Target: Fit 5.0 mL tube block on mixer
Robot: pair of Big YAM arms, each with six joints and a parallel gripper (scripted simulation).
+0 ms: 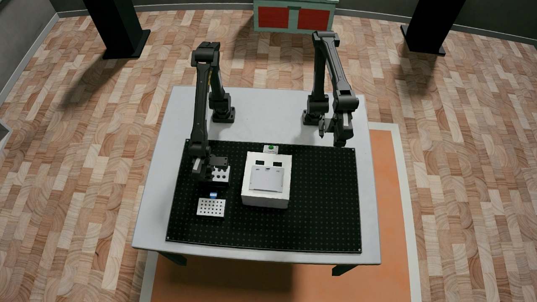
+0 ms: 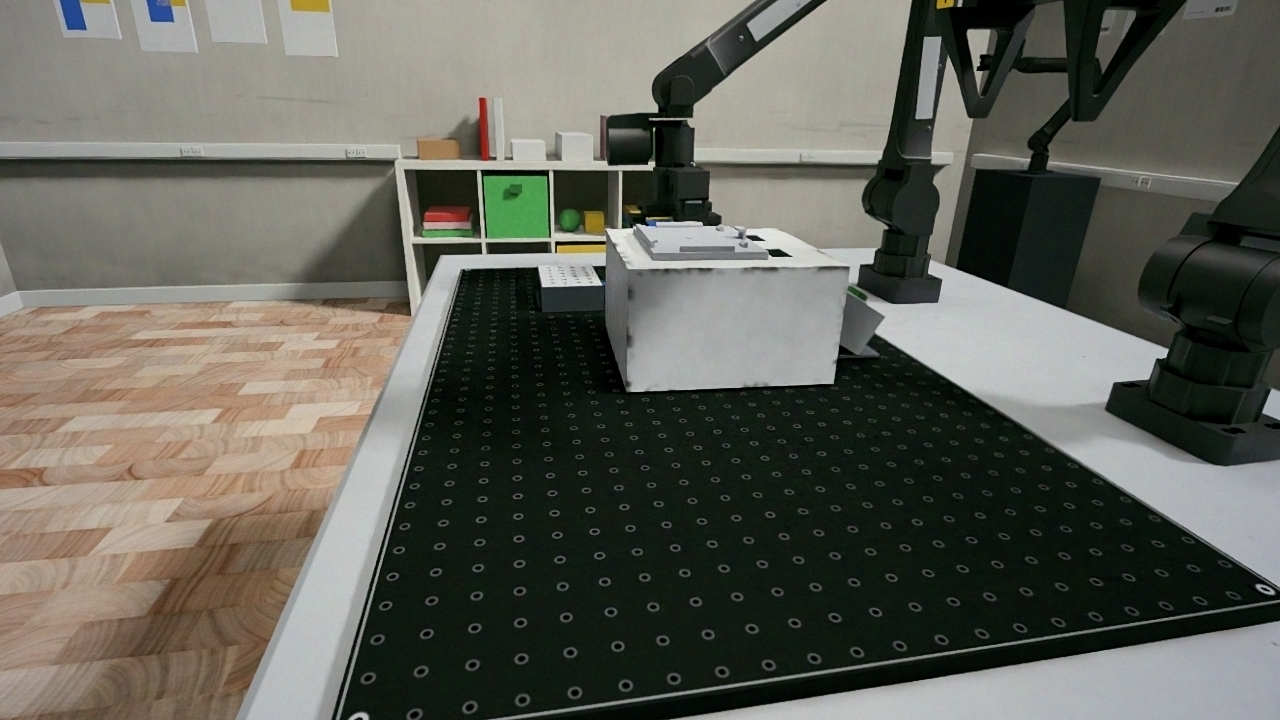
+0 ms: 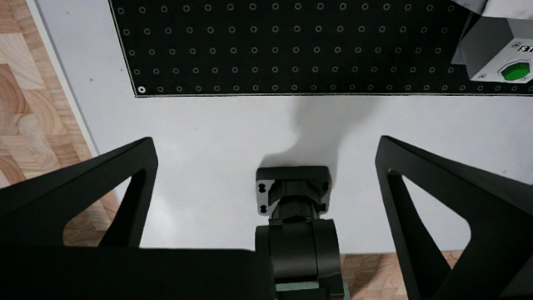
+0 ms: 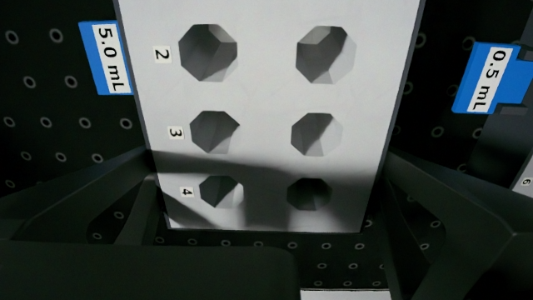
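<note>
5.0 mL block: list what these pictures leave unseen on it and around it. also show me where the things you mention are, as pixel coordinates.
- Front label of the 5.0 mL block [image 1: 225, 173] [image 4: 266, 96]: the top and right wrist views show no print there; the exterior view has it behind the mixer [image 1: 266, 201] [image 2: 729, 326].
- Its first hole row: cut off by the right wrist view's upper edge.
- Right gripper [image 4: 268, 152] fingertips: lost in shadow beside the block, right wrist view.
- Mixer's button label: cut by the left wrist view's edge.

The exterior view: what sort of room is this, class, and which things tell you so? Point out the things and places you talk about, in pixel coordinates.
Probably a robotics teaching lab: robot arms stand on a table with a hole-patterned black board [image 1: 319, 210] [image 2: 716, 501] [image 3: 250, 39], before a shelf unit [image 2: 404, 214].
</note>
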